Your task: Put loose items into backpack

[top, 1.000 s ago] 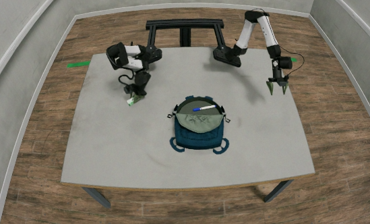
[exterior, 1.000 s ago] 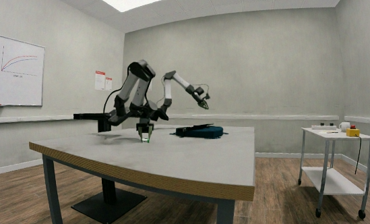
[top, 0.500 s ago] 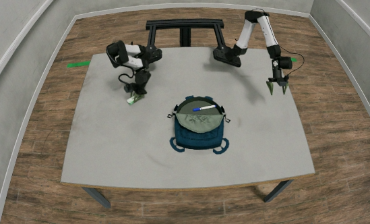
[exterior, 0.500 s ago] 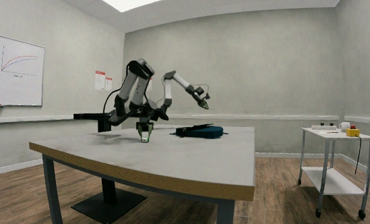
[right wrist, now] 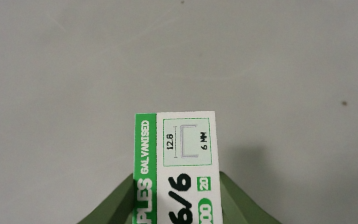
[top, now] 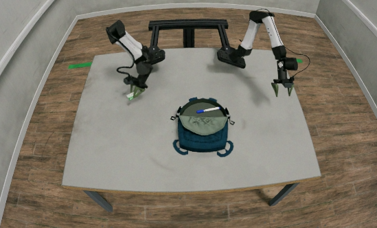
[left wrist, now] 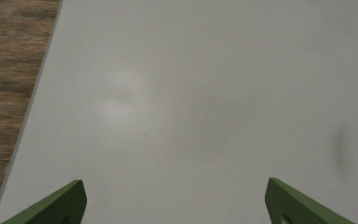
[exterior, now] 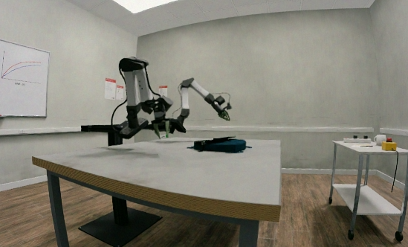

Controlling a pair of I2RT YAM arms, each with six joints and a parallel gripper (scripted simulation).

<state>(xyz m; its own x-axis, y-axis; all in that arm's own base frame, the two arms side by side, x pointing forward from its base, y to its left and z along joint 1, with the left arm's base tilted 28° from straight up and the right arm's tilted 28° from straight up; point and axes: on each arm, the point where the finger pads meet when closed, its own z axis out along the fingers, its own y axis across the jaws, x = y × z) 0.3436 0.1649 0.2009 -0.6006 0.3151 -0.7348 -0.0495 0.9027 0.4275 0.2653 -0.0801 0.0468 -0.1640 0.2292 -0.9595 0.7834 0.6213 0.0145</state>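
Note:
The blue backpack (top: 202,143) (exterior: 231,146) lies on the table with its grey-green flap (top: 203,126) folded back. A blue-and-white marker (top: 209,110) lies in its opening. My right gripper (top: 133,93) (exterior: 163,137) (right wrist: 177,182) is shut on a white and green staples box (top: 130,95) (right wrist: 186,145), gripped by its sides and held a little above the table, away from the backpack. The box's lower end is cut off in the right wrist view. My left gripper (top: 283,96) (exterior: 224,118) (left wrist: 176,188) is open and empty, raised near the table's other side edge.
The grey table (top: 123,154) (exterior: 207,178) carries the backpack near its middle. Buckles stick out at the backpack's sides, and strap loops (top: 180,147) (top: 226,150) lie at its front corners. A white cart (exterior: 371,149) stands apart from the table.

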